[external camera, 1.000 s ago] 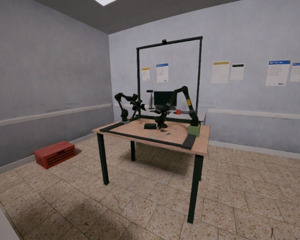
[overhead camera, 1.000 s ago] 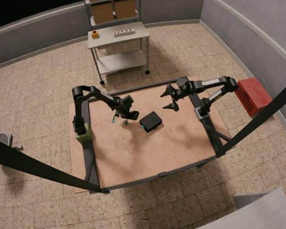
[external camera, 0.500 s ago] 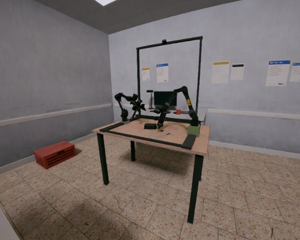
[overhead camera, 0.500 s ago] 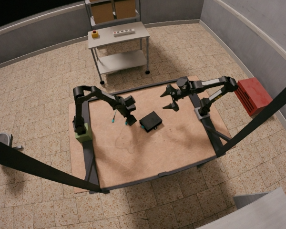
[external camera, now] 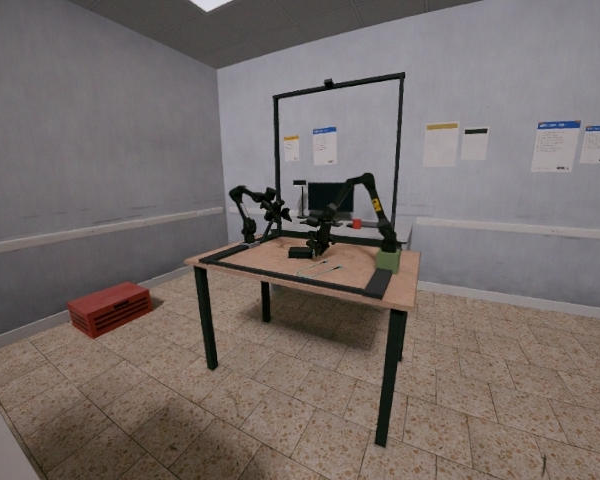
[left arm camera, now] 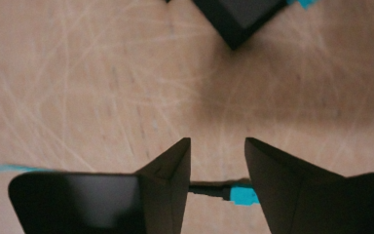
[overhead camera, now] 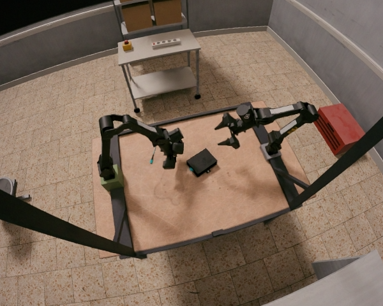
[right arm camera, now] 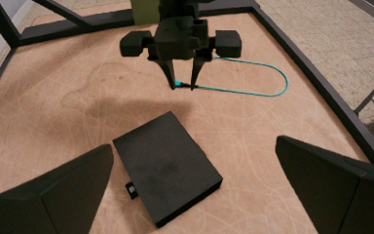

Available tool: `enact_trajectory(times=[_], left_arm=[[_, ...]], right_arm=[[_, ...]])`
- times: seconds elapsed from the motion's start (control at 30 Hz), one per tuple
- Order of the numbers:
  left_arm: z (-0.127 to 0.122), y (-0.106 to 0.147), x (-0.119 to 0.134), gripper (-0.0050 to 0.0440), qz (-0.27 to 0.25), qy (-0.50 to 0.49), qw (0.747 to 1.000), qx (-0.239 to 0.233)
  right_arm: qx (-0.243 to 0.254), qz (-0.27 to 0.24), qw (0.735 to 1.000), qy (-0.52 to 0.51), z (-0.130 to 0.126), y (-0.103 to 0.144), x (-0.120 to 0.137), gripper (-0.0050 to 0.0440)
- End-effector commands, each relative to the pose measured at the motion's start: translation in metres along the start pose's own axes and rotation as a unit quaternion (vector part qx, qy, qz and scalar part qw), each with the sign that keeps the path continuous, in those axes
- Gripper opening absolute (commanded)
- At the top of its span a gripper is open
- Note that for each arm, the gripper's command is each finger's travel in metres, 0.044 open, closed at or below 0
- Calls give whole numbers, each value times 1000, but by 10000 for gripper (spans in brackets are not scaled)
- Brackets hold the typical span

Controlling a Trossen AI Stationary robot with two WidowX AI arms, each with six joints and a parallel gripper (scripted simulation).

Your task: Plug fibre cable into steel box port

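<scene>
- Fibre cable (overhead camera: 154,150) (external camera: 297,274) (left arm camera: 9,167) (right arm camera: 287,80): unplugged, lying looped on the desk (overhead camera: 217,224) (external camera: 404,294) (left arm camera: 101,122) (right arm camera: 247,127). Step in hand, as judged: lining up to pick up one end.
- Left fingers (overhead camera: 170,164) (external camera: 318,254): partly open, holding nothing, tips down above the near plug.
- Right fingers (overhead camera: 217,135) (external camera: 288,215): wide open, nothing between them, raised near the box.
- Steel box (overhead camera: 202,161) (external camera: 300,252) (left arm camera: 247,10) (right arm camera: 167,163): black, flat on the desk. A teal fitting (overhead camera: 191,169) (left arm camera: 303,3) on one side is probably the port; its opening is not resolved.
- Near plug (left arm camera: 243,195) (right arm camera: 179,85): teal tip on black boot, crosswise below the left fingers. The left finger partly hides it in the wrist view.
- Far plug (overhead camera: 150,161) (external camera: 337,267): loose on the desk.
- Next: centre over the near plug, lower, close on its body, lift, then align with the port. Closing off-centre could nudge or skew it.
</scene>
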State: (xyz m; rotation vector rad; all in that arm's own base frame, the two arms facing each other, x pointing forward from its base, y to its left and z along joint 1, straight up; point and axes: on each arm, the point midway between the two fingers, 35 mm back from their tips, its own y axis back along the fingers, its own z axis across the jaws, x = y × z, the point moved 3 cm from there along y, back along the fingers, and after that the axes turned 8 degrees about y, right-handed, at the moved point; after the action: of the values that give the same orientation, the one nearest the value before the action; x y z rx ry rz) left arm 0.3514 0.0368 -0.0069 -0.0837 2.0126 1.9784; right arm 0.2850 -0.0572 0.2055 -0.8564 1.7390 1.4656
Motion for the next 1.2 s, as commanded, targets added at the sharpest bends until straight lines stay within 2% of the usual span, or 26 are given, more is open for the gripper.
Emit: enact_trajectory(times=[0.0,0.2,0.27,0.37,0.6,0.77,0.83,0.97,1.17], left_arm=[[0,2,-6,146,12,-113,994,-3],[0,4,-6,146,28,-248,968,-1],[0,4,-6,146,28,-248,968,-1],[-1,5,-7,146,36,-320,947,1],[-2,8,-8,146,54,-477,877,12],[-2,10,-8,146,65,-575,815,22],[-2,10,-8,146,65,-575,815,22],[-3,11,-8,146,73,-655,752,35],[0,1,24,146,84,-701,701,100]], right_arm=[[0,-10,1000,1,0,3,-6,440],[0,-10,1000,1,0,3,-6,440],[0,-10,1000,1,0,3,-6,440],[0,-10,1000,1,0,3,-6,440],[0,-10,1000,1,0,3,-6,440],[0,-10,1000,1,0,3,-6,440],[0,-10,1000,1,0,3,-6,440],[0,-10,1000,1,0,3,-6,440],[0,-10,1000,1,0,3,-6,440]])
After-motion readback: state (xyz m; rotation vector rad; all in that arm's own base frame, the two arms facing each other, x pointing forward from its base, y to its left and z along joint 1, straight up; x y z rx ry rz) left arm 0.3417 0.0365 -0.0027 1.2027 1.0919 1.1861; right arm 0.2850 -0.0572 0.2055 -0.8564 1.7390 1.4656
